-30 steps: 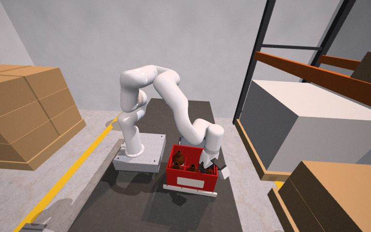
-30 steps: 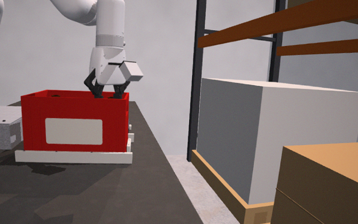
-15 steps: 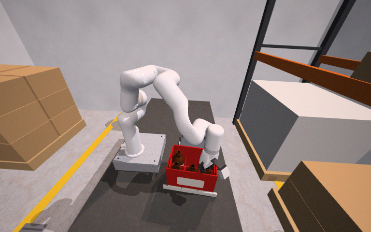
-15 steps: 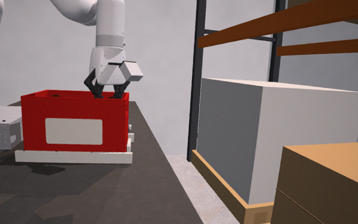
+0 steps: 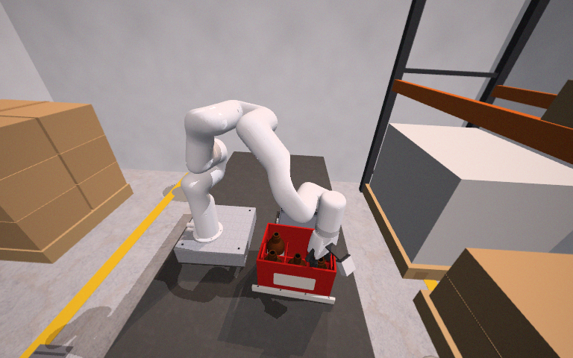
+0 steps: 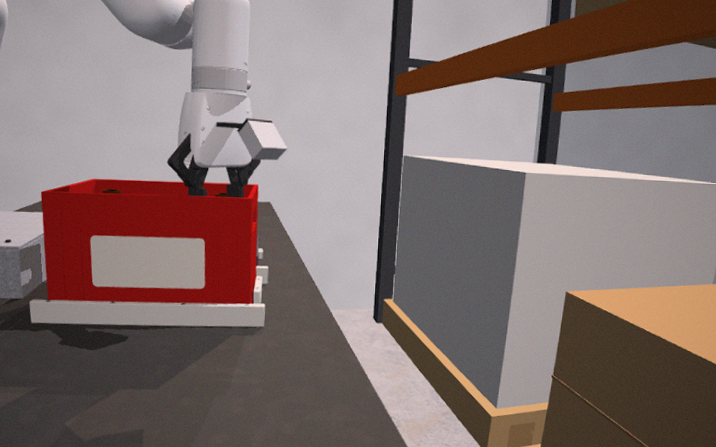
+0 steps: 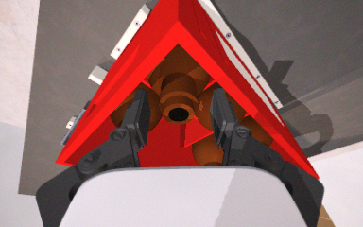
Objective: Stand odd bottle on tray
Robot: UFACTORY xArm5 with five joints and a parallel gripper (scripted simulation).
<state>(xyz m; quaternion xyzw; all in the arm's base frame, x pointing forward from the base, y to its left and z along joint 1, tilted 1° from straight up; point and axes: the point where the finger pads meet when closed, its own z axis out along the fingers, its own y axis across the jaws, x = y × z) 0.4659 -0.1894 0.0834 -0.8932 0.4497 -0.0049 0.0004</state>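
Note:
A red crate (image 5: pixel 265 274) (image 6: pixel 63 242) (image 7: pixel 156 43) stands on a white base strip (image 5: pixel 291 294) (image 6: pixel 139 312) on the dark table. Several brown bottles stand in its cells: one (image 5: pixel 275 241) at the back left, and three along the front (image 5: pixel 272 254) (image 5: pixel 297 258) (image 5: pixel 321 262). My gripper (image 5: pixel 318 255) (image 6: pixel 215 190) (image 7: pixel 180 100) reaches into the front right cell. Its fingers stand open on either side of that bottle's neck (image 7: pixel 179 92), with a gap on both sides. A pale grey slab (image 5: pixel 282 218), perhaps the tray, shows behind the crate, mostly hidden by the arm.
The arm's grey pedestal (image 5: pixel 236 236) (image 6: pixel 0 251) stands left of the crate. A dark rack post (image 6: pixel 393 154) with orange beams and a large grey box (image 5: pixel 465 189) (image 6: pixel 538 262) stand right of the table. Cardboard boxes (image 5: pixel 42 168) (image 6: pixel 646 380) stand at the left and front right.

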